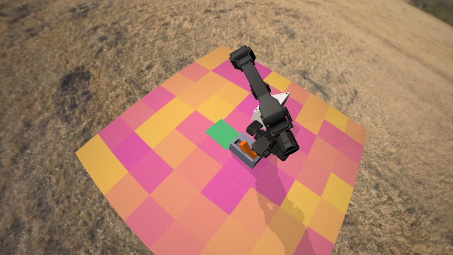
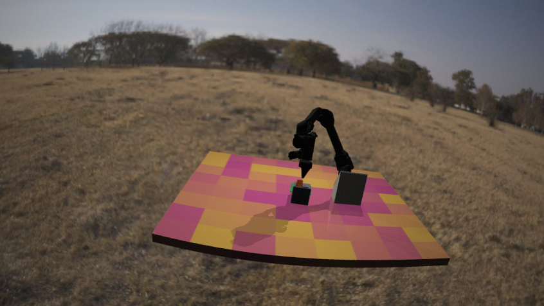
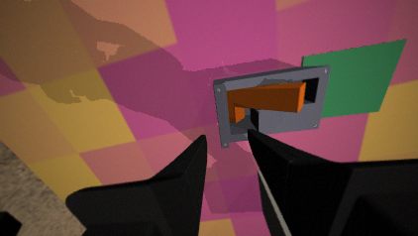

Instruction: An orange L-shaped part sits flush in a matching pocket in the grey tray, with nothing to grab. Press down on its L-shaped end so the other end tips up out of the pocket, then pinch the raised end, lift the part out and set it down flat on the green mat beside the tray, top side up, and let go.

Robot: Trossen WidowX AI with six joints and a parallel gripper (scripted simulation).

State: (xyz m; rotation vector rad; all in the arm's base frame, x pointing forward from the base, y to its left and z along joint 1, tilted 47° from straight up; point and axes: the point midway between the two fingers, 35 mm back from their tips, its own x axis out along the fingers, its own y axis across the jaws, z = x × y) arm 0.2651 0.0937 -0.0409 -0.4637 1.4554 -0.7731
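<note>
The orange L-shaped part (image 1: 246,149) (image 2: 299,182) (image 3: 269,97) is tilted in the grey tray (image 1: 238,153) (image 2: 300,195) (image 3: 292,120). Its long end beside the green mat (image 1: 220,131) (image 3: 364,79) stands raised above the pocket, whose dark end shows behind it in the wrist view. Its L-shaped end sits low in the pocket at the far side from the mat. My gripper (image 2: 303,176) (image 3: 226,136) is partly open and empty, above the tray and clear of the part. In the top view the fingertips are hidden by the gripper's own body.
The mat lies close against the tray's end. A pale wedge-shaped block (image 1: 284,98) (image 2: 350,188) stands by the arm's base. The arm arches over from there, and its shadow falls on the chequered table (image 1: 151,215) (image 2: 213,224).
</note>
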